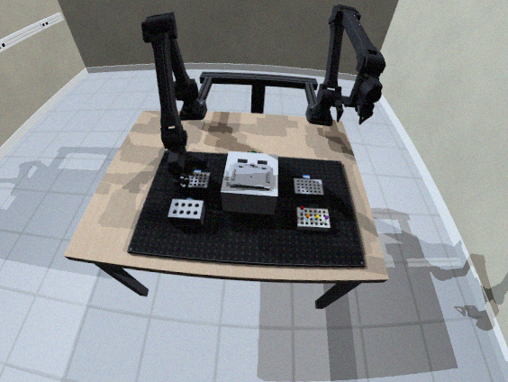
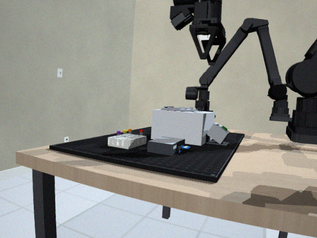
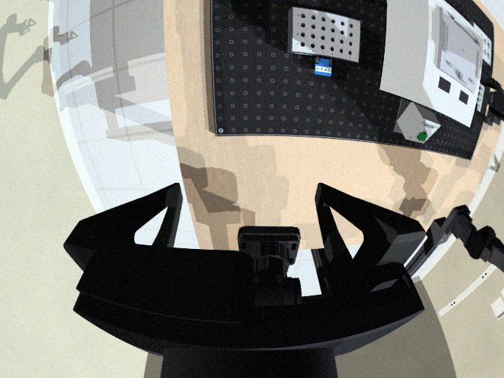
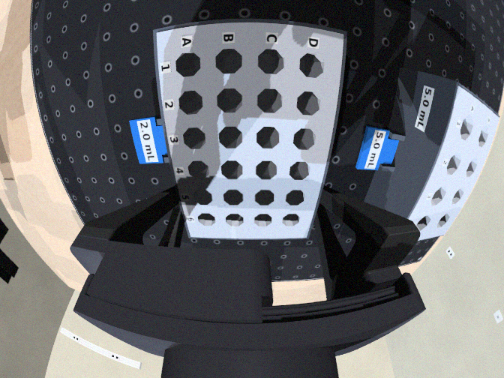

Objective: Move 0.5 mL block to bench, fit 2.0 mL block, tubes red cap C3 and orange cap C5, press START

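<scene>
The 2.0 mL block (image 1: 201, 180) (image 4: 246, 154) lies on the black mat with no tubes in it. My right gripper (image 1: 184, 181) (image 4: 248, 190) is shut on it, one finger on each side near column 5. The 0.5 mL block (image 1: 308, 186) (image 2: 161, 147) (image 3: 323, 34) stands on the mat beside the mixer (image 1: 249, 203) (image 2: 177, 126) (image 3: 406, 52), whose plate bears no block. The red-capped tube (image 1: 302, 207) (image 2: 141, 131) and orange-capped tube (image 1: 307, 215) (image 2: 130, 130) stand in the rack (image 1: 312, 226) (image 2: 118, 142). My left gripper (image 1: 350, 120) (image 2: 208, 60) (image 3: 248, 190) is open and empty, high up away from the mat.
The 5.0 mL block (image 1: 185, 209) (image 4: 431, 142) stands beside the 2.0 mL block. The green button (image 2: 224, 128) (image 3: 421, 136) is on a sloped panel at the mixer's front. Yellow-capped (image 1: 317, 216) and purple-capped (image 1: 327, 217) tubes also stand in the rack.
</scene>
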Robot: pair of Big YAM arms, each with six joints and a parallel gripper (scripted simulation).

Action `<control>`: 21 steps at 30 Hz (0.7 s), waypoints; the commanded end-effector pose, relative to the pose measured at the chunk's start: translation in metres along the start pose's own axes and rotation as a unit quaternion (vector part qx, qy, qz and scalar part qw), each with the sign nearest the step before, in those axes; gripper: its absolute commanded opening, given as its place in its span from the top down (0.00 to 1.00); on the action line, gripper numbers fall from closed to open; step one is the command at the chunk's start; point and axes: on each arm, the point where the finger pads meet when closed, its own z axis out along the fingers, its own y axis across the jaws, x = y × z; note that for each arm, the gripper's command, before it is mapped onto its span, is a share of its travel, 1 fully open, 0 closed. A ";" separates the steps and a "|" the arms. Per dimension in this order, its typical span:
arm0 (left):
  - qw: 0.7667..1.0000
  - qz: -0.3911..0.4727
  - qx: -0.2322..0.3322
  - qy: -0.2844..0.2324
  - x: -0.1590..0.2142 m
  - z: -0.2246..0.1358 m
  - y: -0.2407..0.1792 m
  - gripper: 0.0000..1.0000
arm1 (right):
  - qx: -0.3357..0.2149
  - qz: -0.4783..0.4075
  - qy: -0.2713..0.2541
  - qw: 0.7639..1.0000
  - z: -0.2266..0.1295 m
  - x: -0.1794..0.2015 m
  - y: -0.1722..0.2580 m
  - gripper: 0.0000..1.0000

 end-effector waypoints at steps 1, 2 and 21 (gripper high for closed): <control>1.000 -0.004 -0.001 -0.012 -0.006 -0.010 0.003 0.00 | 0.039 -0.010 -0.004 0.999 -0.018 -0.009 -0.031 1.00; 1.000 -0.004 -0.001 -0.012 -0.006 -0.010 0.003 0.00 | 0.039 -0.010 -0.004 0.999 -0.018 -0.009 -0.031 1.00; 1.000 -0.005 -0.001 -0.013 -0.005 -0.009 0.004 0.00 | 0.034 -0.010 -0.004 0.999 -0.026 -0.008 -0.032 1.00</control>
